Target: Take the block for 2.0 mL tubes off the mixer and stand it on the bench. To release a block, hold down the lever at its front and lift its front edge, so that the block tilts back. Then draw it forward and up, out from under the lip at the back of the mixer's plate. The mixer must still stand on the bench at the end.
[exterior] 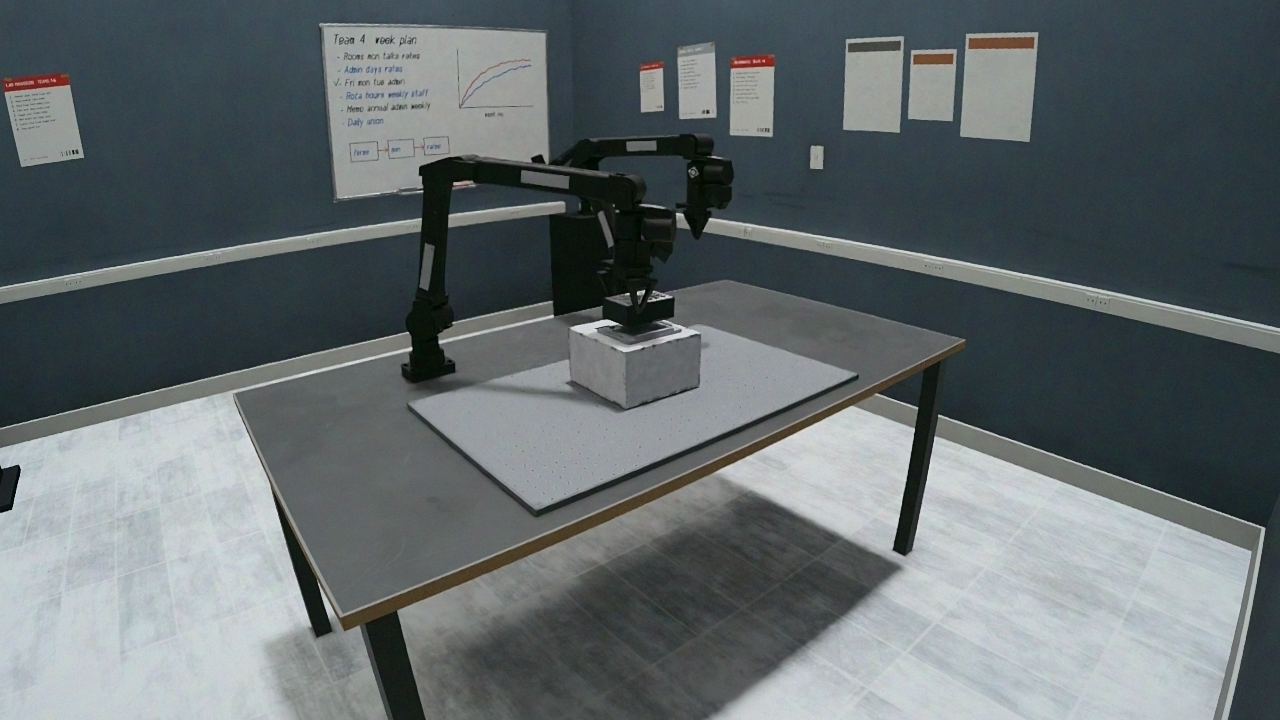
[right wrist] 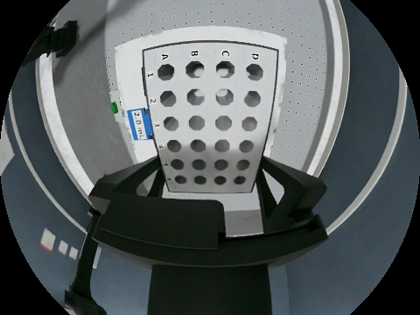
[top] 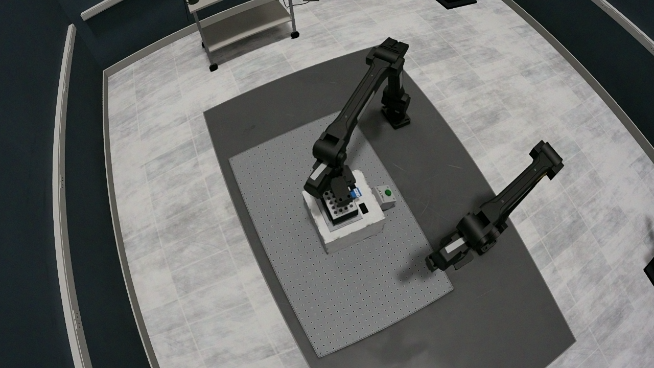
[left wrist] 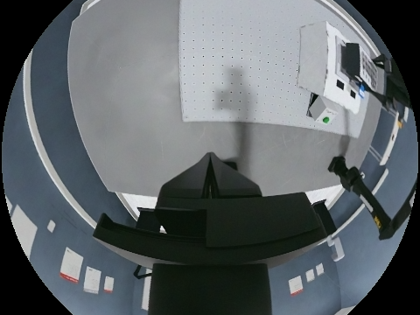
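Right wrist view: the block for 2.0 mL tubes (top: 342, 211) (exterior: 638, 309) (left wrist: 352, 61) (right wrist: 210, 109) shows me a pale top drilled with four lettered columns, A to D, and six numbered rows. Its sides are black, and a blue "2.0 mL" label (top: 356, 192) (left wrist: 361, 91) (right wrist: 139, 124) juts from one edge. The block is over the plate (top: 335, 225) (exterior: 640, 333) (left wrist: 339, 57) of the white mixer (top: 352, 235) (exterior: 631, 365) (left wrist: 312, 57) (right wrist: 127, 57); I cannot tell whether its underside touches.

The mixer stands on a perforated board (top: 283, 256) (exterior: 554, 447) (left wrist: 241, 44) (right wrist: 302, 109), with open surface on several sides. A small box with a green button (top: 387, 194) (left wrist: 323, 109) sits just beside the mixer, on the label's side.

My right gripper (top: 340, 194) (exterior: 639, 300) (left wrist: 368, 75) (right wrist: 210, 157), its fingers spread wide, clamps the block by two opposite sides near row 6. My left gripper (exterior: 697, 234) (left wrist: 210, 157), fingertips pressed together with nothing between them, hangs above the table (top: 503, 320) (exterior: 358, 447) (left wrist: 122, 87), well apart from mixer and block.
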You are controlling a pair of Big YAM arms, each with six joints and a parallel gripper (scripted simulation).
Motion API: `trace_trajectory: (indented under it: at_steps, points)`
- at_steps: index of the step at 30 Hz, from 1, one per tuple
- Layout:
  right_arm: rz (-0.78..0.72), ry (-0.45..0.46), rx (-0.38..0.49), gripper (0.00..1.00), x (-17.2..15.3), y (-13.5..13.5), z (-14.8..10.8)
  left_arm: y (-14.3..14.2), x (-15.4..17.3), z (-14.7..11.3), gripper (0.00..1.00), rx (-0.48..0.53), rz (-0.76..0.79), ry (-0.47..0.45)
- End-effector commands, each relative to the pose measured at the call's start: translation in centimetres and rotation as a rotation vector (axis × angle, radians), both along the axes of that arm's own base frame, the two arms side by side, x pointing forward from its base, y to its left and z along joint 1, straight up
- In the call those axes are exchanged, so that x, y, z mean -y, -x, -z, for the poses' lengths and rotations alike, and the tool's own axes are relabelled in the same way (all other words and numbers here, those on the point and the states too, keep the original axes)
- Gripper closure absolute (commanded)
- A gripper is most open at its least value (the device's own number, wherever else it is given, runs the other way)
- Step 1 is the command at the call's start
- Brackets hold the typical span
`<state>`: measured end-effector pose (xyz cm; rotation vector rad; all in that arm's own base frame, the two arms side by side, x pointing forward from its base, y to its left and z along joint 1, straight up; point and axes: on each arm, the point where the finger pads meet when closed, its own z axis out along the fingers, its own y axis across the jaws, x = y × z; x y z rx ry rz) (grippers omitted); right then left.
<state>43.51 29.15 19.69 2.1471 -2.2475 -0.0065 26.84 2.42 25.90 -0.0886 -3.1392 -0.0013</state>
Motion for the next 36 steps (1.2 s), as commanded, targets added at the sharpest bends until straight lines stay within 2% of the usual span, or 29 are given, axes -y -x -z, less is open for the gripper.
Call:
trace_trajectory:
  at_steps: [1, 12, 22, 29, 36]
  points:
    - [0.029, -0.078, 0.116, 1.00, 0.2, -1.0, -7.2, -0.5, -0.1, -0.4, 1.00, -0.002, -0.017, 0.002]
    - [0.004, -0.078, 0.116, 1.00, -0.7, 0.0, -6.2, -0.6, -0.1, -2.3, 1.00, 0.057, -0.017, -0.003]
    - [0.002, -0.082, 0.130, 1.00, -0.9, -0.2, -6.0, -1.0, -0.2, -2.2, 1.00, 0.048, -0.017, -0.003]
    - [-0.044, -0.060, 0.106, 1.00, 2.2, 0.2, -5.8, -1.3, -0.2, -2.2, 1.00, 0.044, -0.017, -0.003]
    - [-0.047, -0.082, 0.142, 1.00, 4.0, -0.5, -6.6, -1.6, -0.2, -2.3, 1.00, 0.044, -0.018, -0.003]
